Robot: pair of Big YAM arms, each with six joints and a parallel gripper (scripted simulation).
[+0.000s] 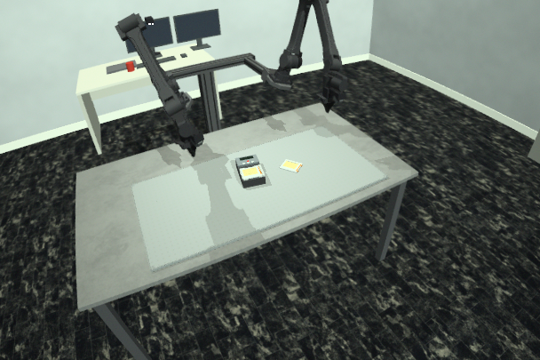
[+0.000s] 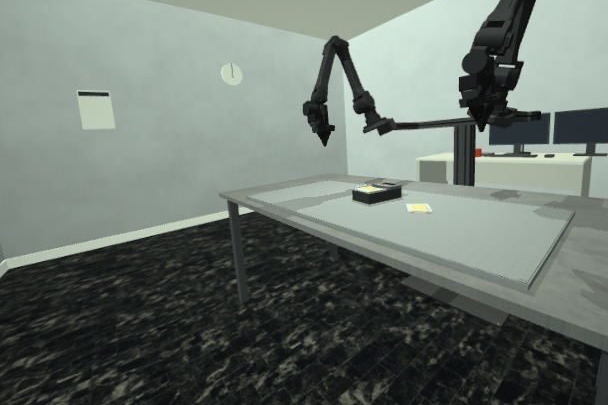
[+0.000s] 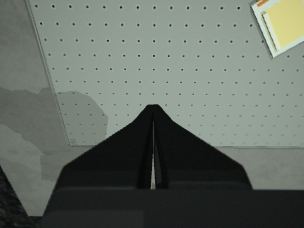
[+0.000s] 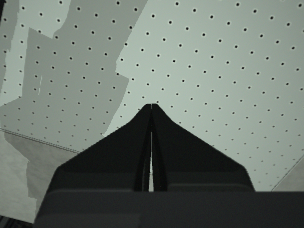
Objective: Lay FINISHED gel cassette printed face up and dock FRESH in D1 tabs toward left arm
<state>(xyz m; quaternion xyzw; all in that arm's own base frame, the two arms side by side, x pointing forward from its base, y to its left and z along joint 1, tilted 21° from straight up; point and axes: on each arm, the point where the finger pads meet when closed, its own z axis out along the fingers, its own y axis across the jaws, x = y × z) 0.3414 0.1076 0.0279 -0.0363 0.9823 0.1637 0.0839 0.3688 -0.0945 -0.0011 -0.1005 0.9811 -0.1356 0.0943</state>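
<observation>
The dark dock D1 [image 1: 253,179] stands on the perforated deck near the table's middle, with a yellow-faced cassette [image 1: 250,171] lying in its bay; it also shows in the exterior view [image 2: 376,193]. A second yellow cassette [image 1: 291,165] lies flat on the deck beside the dock, and its corner shows in the left wrist view [image 3: 280,25]. I cannot read either label. My left gripper [image 1: 329,108] is shut and empty, high above the table's far edge. My right gripper [image 1: 193,151] is shut and empty, just above the deck's far edge, away from the dock.
The perforated deck [image 1: 258,195] covers most of the grey table. A post and beam [image 1: 209,97] carrying the arms stand behind the table. A white desk with monitors [image 1: 146,66] is farther back.
</observation>
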